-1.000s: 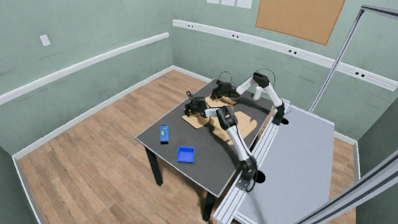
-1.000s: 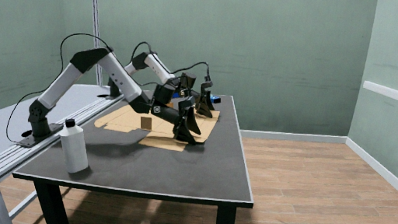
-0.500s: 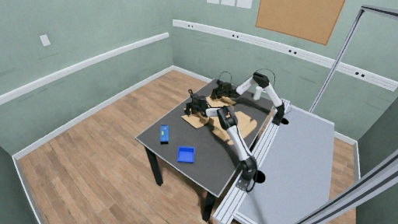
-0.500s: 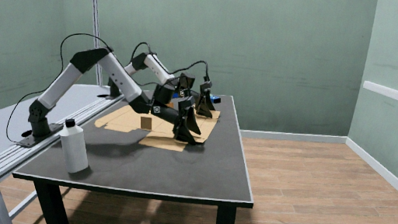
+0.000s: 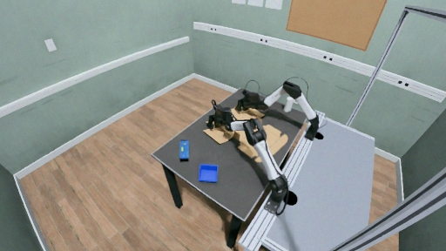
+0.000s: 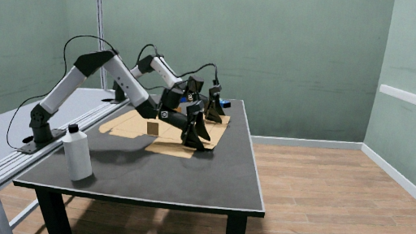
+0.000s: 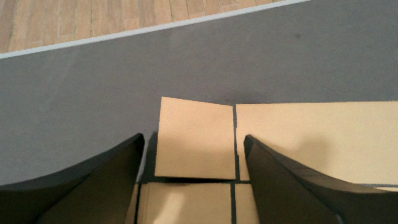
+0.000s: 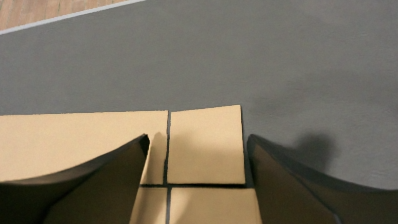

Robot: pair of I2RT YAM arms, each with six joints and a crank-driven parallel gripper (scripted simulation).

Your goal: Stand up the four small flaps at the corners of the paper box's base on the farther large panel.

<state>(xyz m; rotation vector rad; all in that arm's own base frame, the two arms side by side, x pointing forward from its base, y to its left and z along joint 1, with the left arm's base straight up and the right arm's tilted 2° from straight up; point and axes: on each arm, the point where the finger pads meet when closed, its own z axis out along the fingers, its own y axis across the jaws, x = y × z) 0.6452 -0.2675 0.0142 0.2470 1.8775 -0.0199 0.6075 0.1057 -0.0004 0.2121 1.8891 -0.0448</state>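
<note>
Downward, left hand (image 5: pixel 219 128) (image 6: pixel 221 118) (image 7: pixel 194 137) and right hand (image 5: pixel 244 108) (image 6: pixel 206 145) (image 8: pixel 198 137) near corner flaps (image 7: pixel 197 150) (image 8: pixel 206 150), both wide open, empty.

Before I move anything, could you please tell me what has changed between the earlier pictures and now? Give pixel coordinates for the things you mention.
Nothing has visibly changed. The left gripper (image 5: pixel 216 127) (image 6: pixel 217 119) (image 7: pixel 194 137) and right gripper (image 5: pixel 240 108) (image 6: pixel 201 145) (image 8: pixel 198 137) are in the same places by the box base, both open. The upright flap (image 6: pixel 153 128), the white bottle (image 5: pixel 288 105) (image 6: pixel 77 156) and the blue tray (image 5: pixel 208 180) stayed where they were.
</note>
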